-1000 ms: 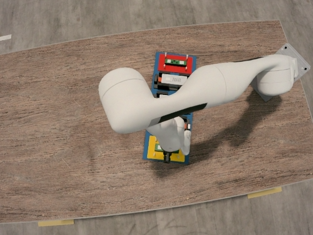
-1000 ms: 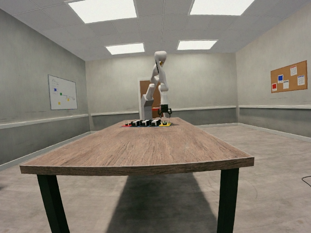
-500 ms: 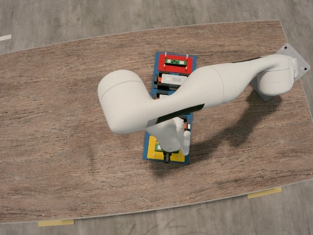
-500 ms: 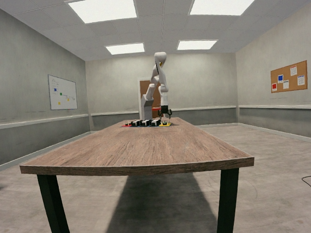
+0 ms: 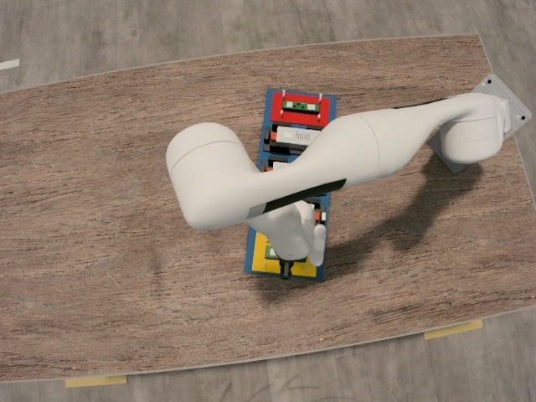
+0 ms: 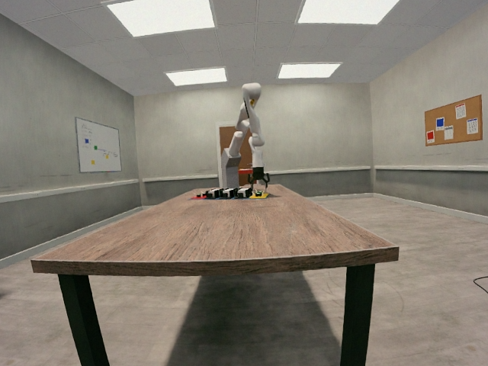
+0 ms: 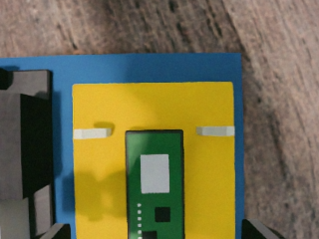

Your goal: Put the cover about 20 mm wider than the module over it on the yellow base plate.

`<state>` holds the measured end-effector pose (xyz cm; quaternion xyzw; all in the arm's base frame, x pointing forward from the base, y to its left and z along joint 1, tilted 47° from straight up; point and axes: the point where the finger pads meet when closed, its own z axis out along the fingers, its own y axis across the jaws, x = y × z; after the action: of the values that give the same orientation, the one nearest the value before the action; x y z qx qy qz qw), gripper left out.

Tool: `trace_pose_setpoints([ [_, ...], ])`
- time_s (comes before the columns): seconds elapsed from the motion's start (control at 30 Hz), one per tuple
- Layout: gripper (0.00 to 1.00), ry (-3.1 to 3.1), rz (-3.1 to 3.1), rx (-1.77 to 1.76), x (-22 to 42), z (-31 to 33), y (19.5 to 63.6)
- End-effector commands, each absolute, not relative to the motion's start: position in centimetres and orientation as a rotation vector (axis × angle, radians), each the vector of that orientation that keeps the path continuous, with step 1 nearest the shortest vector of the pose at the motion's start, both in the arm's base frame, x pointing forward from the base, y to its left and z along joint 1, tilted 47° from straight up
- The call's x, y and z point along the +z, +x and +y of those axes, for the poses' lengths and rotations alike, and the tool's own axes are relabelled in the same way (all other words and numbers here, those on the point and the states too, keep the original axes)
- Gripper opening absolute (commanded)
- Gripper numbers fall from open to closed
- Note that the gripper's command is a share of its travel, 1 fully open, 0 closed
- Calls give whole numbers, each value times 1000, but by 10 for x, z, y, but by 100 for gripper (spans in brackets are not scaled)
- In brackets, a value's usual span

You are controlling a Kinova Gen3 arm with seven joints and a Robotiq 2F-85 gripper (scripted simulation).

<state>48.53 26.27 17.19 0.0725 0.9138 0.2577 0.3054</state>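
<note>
Module (image 5: 273, 252) (image 6: 258, 193) (image 7: 155, 181): 1x, uncovered, on yellow plate (image 5: 310, 270) (image 6: 264, 195) (image 7: 209, 189), btwn posts. Gripper (image 5: 286, 273) (image 6: 258, 186): above yellow plate, fingers wide, w/o cover. Covers: 3x, in 3 holders, betw. yellow & red plate (image 5: 276, 116) (image 6: 197, 197). Red plate: 1x, w/ 1 module, 4 posts. Blue base (image 5: 247, 264) (image 7: 150, 70): narrow rim past yellow plate; nearest holder just beside plate, opp. side gives onto table (image 5: 130, 280) (image 6: 220, 232) (image 7: 284, 124).

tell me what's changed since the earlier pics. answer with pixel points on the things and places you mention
The open gripper (image 5: 286, 270) (image 6: 258, 187) (image 7: 159, 230) came down slightly over the yellow plate (image 5: 259, 261) (image 6: 264, 195) (image 7: 209, 174), the arm's elbow (image 5: 203, 172) (image 6: 251, 89) lowering too. Nothing was taken hold of or let go. The plate and its uncovered module (image 5: 270, 252) (image 7: 155, 174) stayed put.
</note>
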Motion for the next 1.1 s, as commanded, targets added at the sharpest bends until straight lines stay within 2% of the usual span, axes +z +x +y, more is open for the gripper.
trace_pose_setpoints([
  [0.0,100,192,2418,682,172,263,486],
  [1.07,100,192,2418,682,159,271,498],
])
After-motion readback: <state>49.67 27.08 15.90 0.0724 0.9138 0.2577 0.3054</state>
